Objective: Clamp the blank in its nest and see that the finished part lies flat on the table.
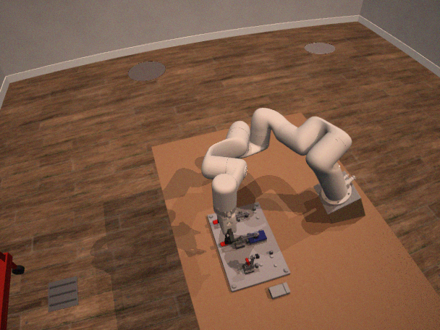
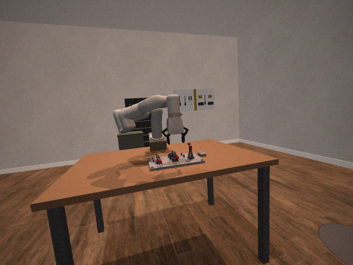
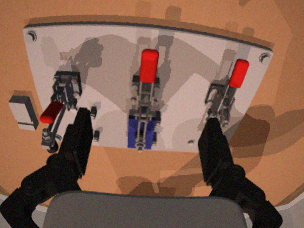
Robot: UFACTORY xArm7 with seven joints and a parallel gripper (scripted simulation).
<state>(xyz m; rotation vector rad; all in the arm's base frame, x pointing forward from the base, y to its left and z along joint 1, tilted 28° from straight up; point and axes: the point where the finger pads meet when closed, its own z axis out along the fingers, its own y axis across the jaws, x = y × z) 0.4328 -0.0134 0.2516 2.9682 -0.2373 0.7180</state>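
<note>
The grey fixture plate point(image 1: 235, 278) point(image 2: 162, 166) point(image 3: 187, 49) carries three toggle clamps. The blue blank point(image 1: 261, 236) point(image 2: 172, 156) point(image 3: 143, 132) lies in the middle nest under the clamp bar. That clamp's red grip point(image 1: 222, 244) point(image 3: 148, 66) lies down low, pointing away from the blank. The grey finished part point(image 1: 279, 290) point(image 2: 201, 154) point(image 3: 23, 110) lies flat on the table beside the plate's end. My gripper point(image 2: 175, 141) point(image 3: 147, 126) is open and empty, hanging well above the middle clamp with its fingers spread wide.
The clamp nearest the finished part has its red handle point(image 1: 247, 260) point(image 2: 190, 147) point(image 3: 52, 112) standing up over an empty nest. The third clamp's red grip point(image 1: 216, 221) point(image 3: 239, 73) lies low. The arm's base point(image 1: 338, 202) stands on the table point(image 1: 326, 289) behind the plate.
</note>
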